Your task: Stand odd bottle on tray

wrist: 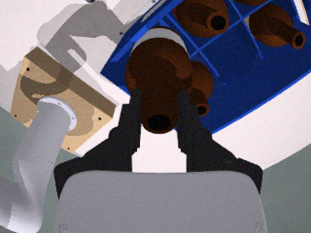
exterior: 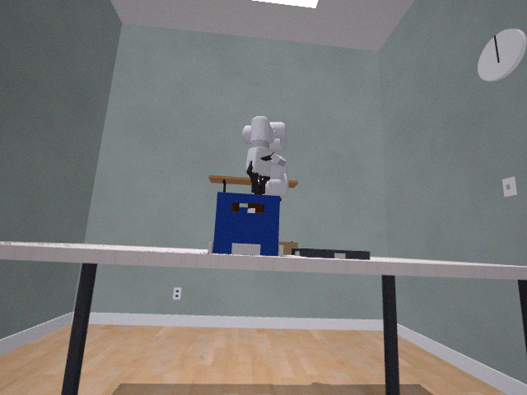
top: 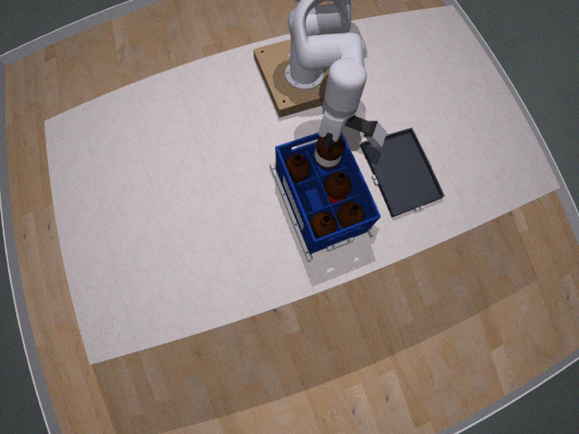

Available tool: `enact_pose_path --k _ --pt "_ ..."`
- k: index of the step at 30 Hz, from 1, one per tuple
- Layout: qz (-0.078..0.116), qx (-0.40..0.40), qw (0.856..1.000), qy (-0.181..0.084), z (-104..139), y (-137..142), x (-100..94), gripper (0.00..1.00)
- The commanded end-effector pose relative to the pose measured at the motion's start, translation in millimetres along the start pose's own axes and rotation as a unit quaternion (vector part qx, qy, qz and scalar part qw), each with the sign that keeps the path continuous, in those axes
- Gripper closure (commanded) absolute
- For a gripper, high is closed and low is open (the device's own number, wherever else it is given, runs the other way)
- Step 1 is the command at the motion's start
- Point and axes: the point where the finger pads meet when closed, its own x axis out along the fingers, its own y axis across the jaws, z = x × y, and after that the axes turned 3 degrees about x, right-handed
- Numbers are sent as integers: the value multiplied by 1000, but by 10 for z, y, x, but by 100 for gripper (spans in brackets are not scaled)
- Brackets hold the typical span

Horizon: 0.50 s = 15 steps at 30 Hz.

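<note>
The gripper (top: 328,139) (exterior: 258,188) (wrist: 159,99) is shut on the neck of a brown bottle (top: 329,150) (wrist: 157,65) with a white band. That bottle is raised, its body partly above the back right compartment of the blue crate (top: 320,245) (exterior: 246,231) (wrist: 113,64). In the top view, a back left bottle (top: 298,169), a middle right bottle (top: 336,186), a front left bottle (top: 323,226) and a front right bottle (top: 349,215) stand in the crate. The dark tray (top: 406,173) (exterior: 332,253) lies level and empty. I cannot tell by sight which neck differs.
The crate's middle left compartment (top: 312,200) holds no bottle. Pale brackets stand around the crate and beside the tray. The tray is right of the crate in the top view. The arm's wooden base board (top: 298,106) (wrist: 92,104) lies behind the crate.
</note>
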Motion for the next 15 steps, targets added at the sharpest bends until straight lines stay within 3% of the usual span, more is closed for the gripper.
enact_pose_path --k 1,15 --pt "1 0 1000 1 -6 7 -47 100" --pt "1 0 1000 1 -7 5 -191 100"
